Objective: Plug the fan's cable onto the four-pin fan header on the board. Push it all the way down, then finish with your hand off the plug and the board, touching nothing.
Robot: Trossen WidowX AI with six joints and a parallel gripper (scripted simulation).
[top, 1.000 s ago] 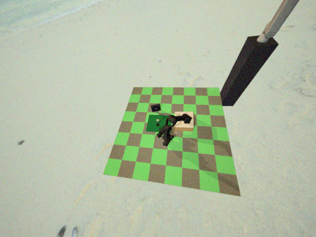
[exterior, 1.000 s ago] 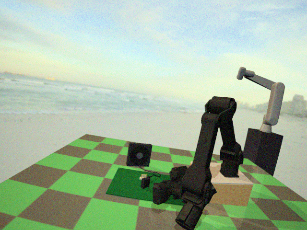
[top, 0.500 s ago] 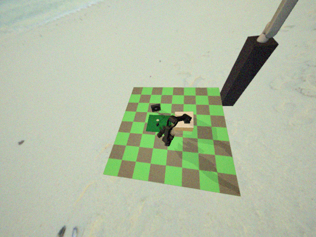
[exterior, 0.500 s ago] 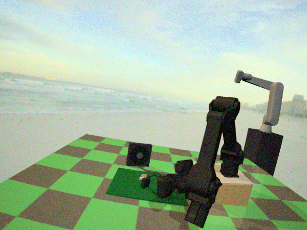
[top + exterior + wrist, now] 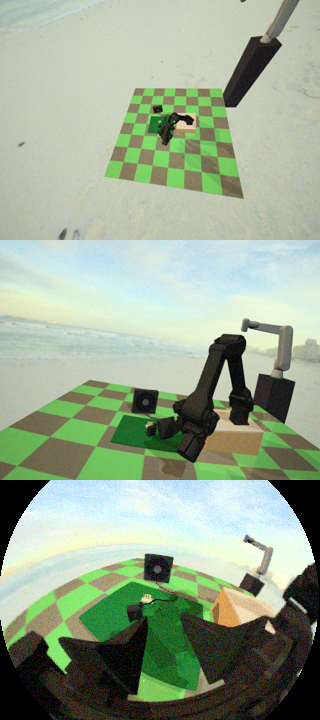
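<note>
The cream four-pin header (image 5: 159,121) (image 5: 149,424) (image 5: 146,598) stands on the green board (image 5: 153,127) (image 5: 124,431) (image 5: 107,614), its pins showing. The black plug (image 5: 151,430) (image 5: 134,612) is off the header, close beside it on the near side. Whether the two touch is unclear. The thin cable (image 5: 170,599) runs from the plug to the black fan (image 5: 157,109) (image 5: 145,401) (image 5: 158,569). My gripper (image 5: 164,427) (image 5: 164,617) is open and empty, low over the board. In the wrist view its left fingertip is just right of the plug; whether they touch is unclear.
The arm's base stands on a pale-topped block (image 5: 189,130) (image 5: 232,442) (image 5: 227,610) right of the board. The fan stands upright behind the board. A grey arm on a dark pedestal (image 5: 254,67) (image 5: 273,397) (image 5: 251,584) stands beyond the checkered table (image 5: 144,171) (image 5: 59,454).
</note>
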